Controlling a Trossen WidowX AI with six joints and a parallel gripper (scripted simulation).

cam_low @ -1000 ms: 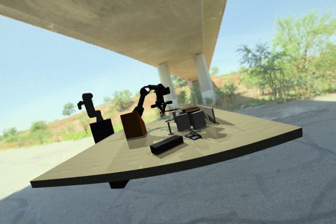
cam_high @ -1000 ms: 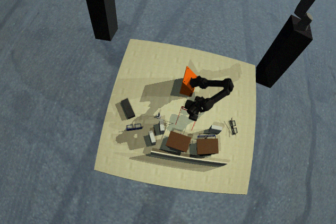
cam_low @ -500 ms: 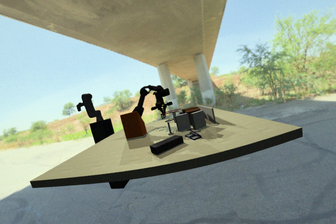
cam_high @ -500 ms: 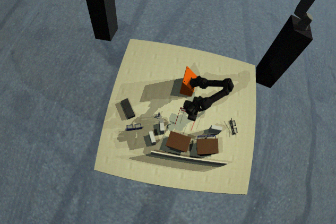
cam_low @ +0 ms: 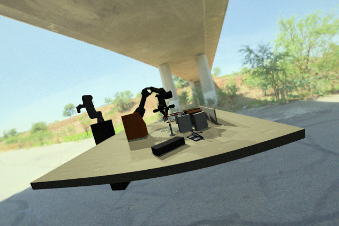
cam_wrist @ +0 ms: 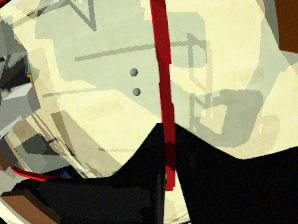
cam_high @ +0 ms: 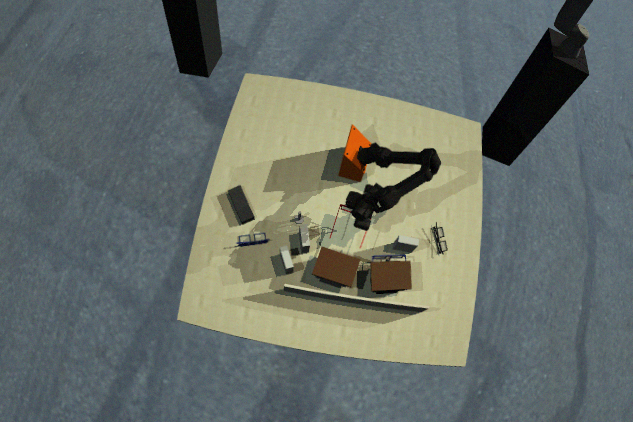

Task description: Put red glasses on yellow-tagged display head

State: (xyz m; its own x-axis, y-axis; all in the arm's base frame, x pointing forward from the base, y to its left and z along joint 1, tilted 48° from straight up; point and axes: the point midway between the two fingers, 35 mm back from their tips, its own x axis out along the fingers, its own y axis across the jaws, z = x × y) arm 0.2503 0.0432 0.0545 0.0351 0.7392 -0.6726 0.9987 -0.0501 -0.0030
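My gripper [cam_low: 165, 115] [cam_wrist: 165, 128] is shut on the front frame of the red glasses [cam_high: 335, 221] [cam_low: 174, 114] [cam_wrist: 162, 60]. The glasses hang above the table, temples pointing to the heads. The temple ends stop a little short of the left brown-topped head [cam_high: 336, 267] in the top view. In the wrist view, a small yellow tag [cam_wrist: 31, 80] shows at the left edge on a grey, blocky shape, seemingly that head. The other brown-topped head [cam_high: 391, 276] stands to its right with blue glasses [cam_high: 389, 257] at its front. The fingertips are hidden under the arm in the top view.
Two grey blocks [cam_high: 304, 240] [cam_high: 286, 260] and a thin stand [cam_low: 171, 129] are left of the heads. A pale block [cam_high: 406, 244] and black glasses [cam_high: 439, 239] are right. A long panel [cam_high: 354, 298] stands behind. Blue glasses and a dark box [cam_high: 241, 205] lie far left.
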